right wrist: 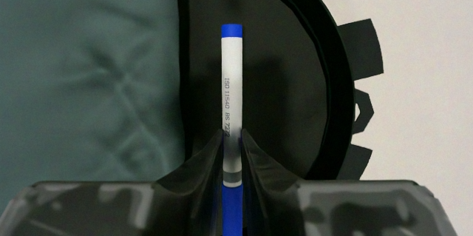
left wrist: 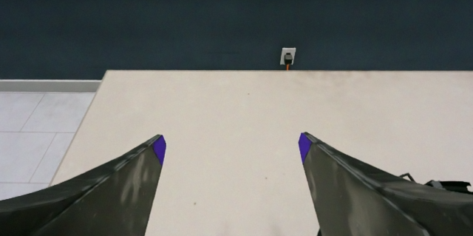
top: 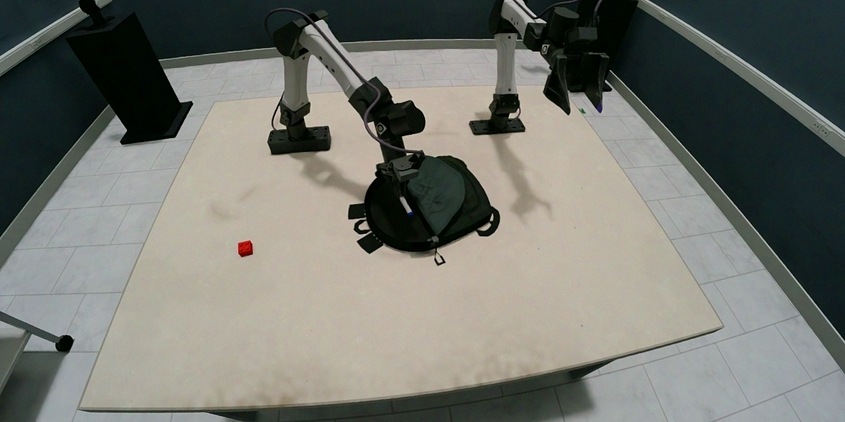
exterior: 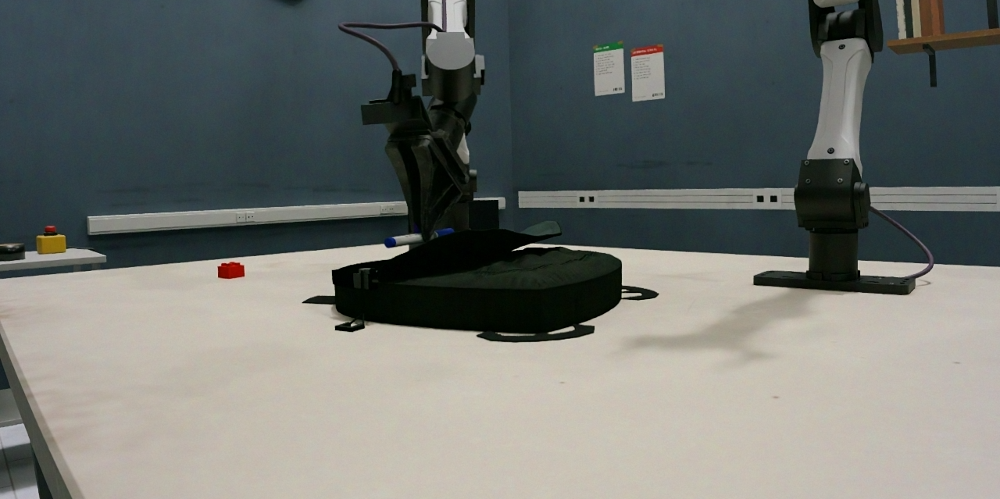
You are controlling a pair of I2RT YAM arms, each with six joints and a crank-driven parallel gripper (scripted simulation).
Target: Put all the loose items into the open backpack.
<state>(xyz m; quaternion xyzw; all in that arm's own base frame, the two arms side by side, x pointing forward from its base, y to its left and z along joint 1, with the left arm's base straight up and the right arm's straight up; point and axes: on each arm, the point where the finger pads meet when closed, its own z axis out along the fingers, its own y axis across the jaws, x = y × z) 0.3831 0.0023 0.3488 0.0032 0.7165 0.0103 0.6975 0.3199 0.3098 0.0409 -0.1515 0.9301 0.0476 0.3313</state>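
Observation:
The black backpack (top: 389, 238) (exterior: 489, 307) (right wrist: 341, 66) lies open on the table, its grey-green flap (top: 438, 196) (right wrist: 74, 125) folded back over the rest of it. My right gripper (top: 401, 197) (right wrist: 232, 132) is shut on a white marker (top: 405, 205) (exterior: 407, 240) (right wrist: 232, 62) with blue ends, held over the dark open compartment. In the exterior view the marker shows above the backpack's raised edge. A red toy brick (top: 245, 248) (exterior: 230, 270) lies on the table away from the backpack. My left gripper (top: 583, 110) (left wrist: 232, 137) is open and empty, raised high.
The left arm's base (top: 497, 125) (exterior: 833, 282) and the right arm's base (top: 299, 139) stand on the table (top: 377, 331) (exterior: 629, 425). Straps and buckles (top: 369, 242) (right wrist: 360, 49) stick out around the backpack. A zip pull (top: 441, 257) hangs at its edge.

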